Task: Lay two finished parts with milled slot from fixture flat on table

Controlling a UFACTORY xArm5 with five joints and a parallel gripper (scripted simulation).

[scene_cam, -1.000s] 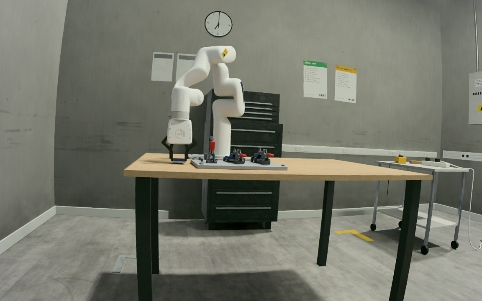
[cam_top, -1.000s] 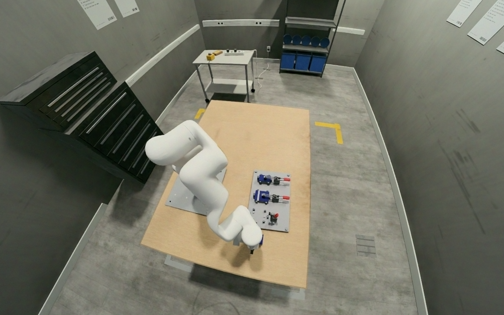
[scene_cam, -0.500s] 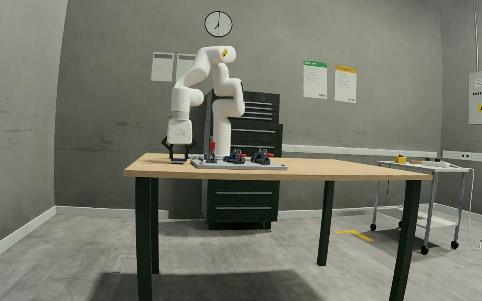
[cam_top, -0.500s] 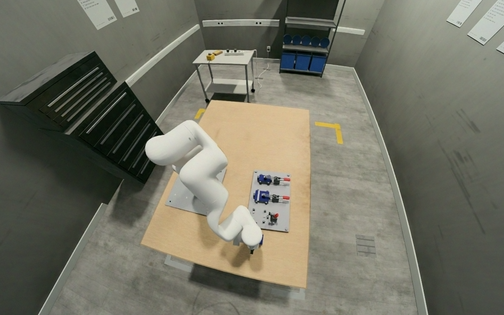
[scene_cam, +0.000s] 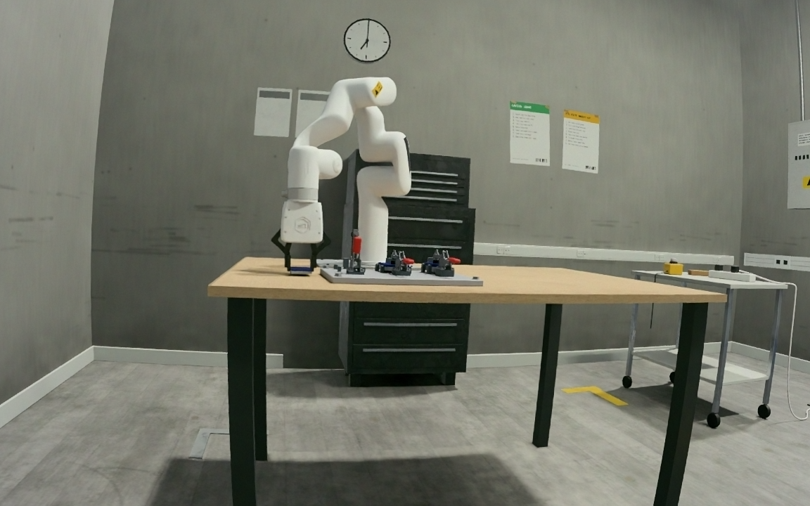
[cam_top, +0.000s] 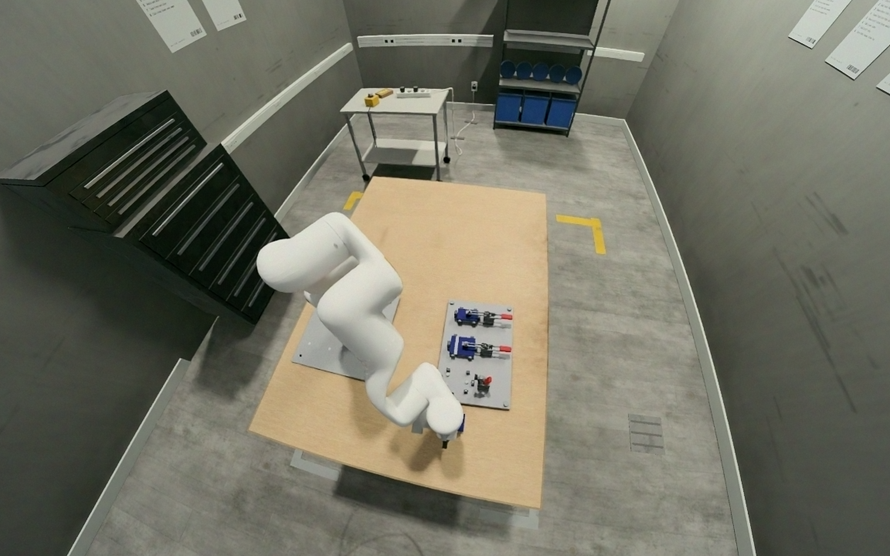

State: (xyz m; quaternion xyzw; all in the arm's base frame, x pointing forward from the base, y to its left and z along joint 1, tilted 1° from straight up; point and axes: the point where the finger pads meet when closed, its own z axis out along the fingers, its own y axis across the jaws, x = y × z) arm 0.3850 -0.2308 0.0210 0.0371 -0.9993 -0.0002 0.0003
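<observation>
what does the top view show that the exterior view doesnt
Only the top view shows the fixture plate laid out: two blue parts clamped in the far two stations, the nearest station empty, plus the blue bins.

Only the exterior view shows the end effector low at the table, shut on a blue part, the nearest clamp handle upright, and the clock.

Both show the arm, fixture, table and cart.

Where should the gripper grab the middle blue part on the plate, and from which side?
Come straight down onto the middle blue part and pinch its long side faces. It lies flat on the plate, with the red-handled clamp lying along one end, so only the top is free.
</observation>
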